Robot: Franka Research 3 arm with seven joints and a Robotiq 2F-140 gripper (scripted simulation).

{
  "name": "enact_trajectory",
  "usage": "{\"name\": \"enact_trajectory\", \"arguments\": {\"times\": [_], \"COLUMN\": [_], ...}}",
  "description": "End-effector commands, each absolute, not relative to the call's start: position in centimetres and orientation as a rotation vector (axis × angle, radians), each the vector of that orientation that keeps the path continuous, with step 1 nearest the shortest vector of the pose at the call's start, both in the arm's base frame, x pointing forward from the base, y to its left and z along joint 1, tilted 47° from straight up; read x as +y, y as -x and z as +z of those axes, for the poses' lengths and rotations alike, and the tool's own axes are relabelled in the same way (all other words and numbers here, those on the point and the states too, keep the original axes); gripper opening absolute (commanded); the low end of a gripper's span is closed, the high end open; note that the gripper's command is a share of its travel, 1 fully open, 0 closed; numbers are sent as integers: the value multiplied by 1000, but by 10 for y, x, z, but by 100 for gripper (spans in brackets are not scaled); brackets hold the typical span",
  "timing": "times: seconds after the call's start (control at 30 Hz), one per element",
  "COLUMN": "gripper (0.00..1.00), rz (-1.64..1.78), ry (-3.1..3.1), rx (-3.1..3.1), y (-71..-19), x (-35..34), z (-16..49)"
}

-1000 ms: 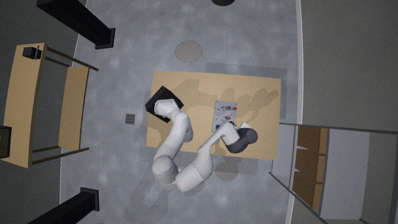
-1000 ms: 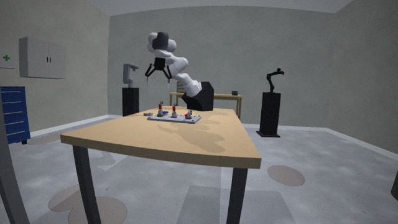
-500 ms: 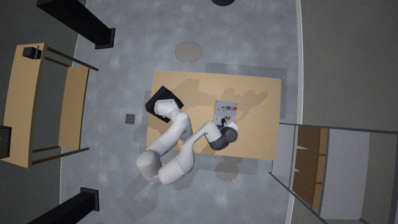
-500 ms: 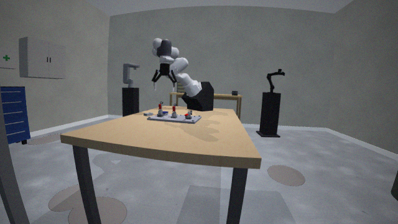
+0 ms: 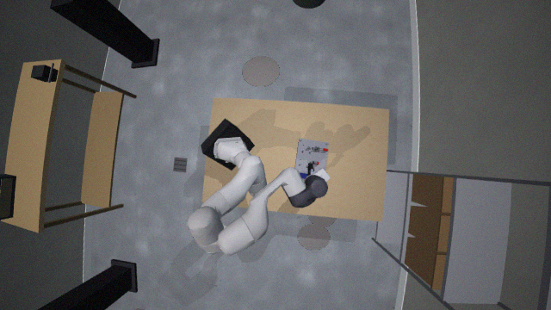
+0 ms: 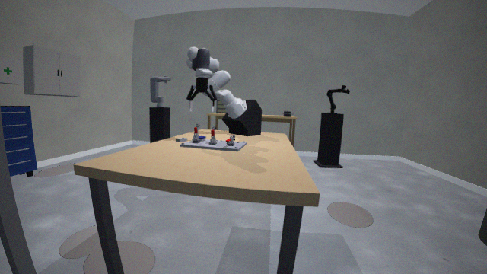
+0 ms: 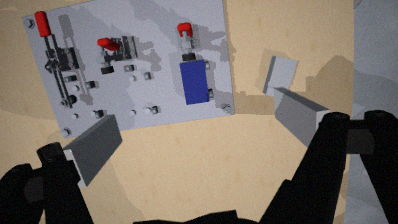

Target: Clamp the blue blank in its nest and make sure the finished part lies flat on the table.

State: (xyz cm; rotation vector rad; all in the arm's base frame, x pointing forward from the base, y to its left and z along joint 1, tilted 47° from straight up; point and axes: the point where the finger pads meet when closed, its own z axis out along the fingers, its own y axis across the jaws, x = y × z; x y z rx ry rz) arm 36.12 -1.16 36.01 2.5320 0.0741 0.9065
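Observation:
The grey fixture plate [image 7: 150,22] [image 5: 306,146] [image 6: 237,146] lies on the table and carries three nests, each with a red-handled clamp. The blue blank [image 7: 194,82] [image 6: 202,138] [image 5: 303,175] lies in the nest at the plate's right end in the wrist view. That nest's clamp handle [image 7: 185,29] [image 6: 195,130] stands upright. The grey finished part [image 7: 282,74] [image 6: 181,139] rests on the table just off that end of the plate; I cannot tell whether it lies flat. My gripper [image 7: 194,115] [image 6: 201,108] is open and empty, high above the table near the blank and the part.
The middle clamp's handle [image 7: 107,44] [image 6: 212,133] also stands up. The far clamp's handle [image 7: 41,22] [image 6: 230,141] lies low. The arm's black base [image 6: 245,119] stands on the table behind the plate. The wooden table [image 6: 213,171] stretches wide toward the exterior camera.

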Motion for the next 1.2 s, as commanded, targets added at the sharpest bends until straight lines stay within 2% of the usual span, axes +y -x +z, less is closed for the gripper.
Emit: {"name": "enact_trajectory", "arguments": {"times": [0.0, 0.17, 0.2, 1.17], "gripper": [100, 100, 28, 28], "rz": [920, 920, 920, 920], "ry": [-2537, -2537, -2537, -2537], "rx": [57, 57, 57, 57], "y": [-362, -362, -362, -362], "x": [-10, -10, -10, -10], "z": [360, 360, 360, 360]}}
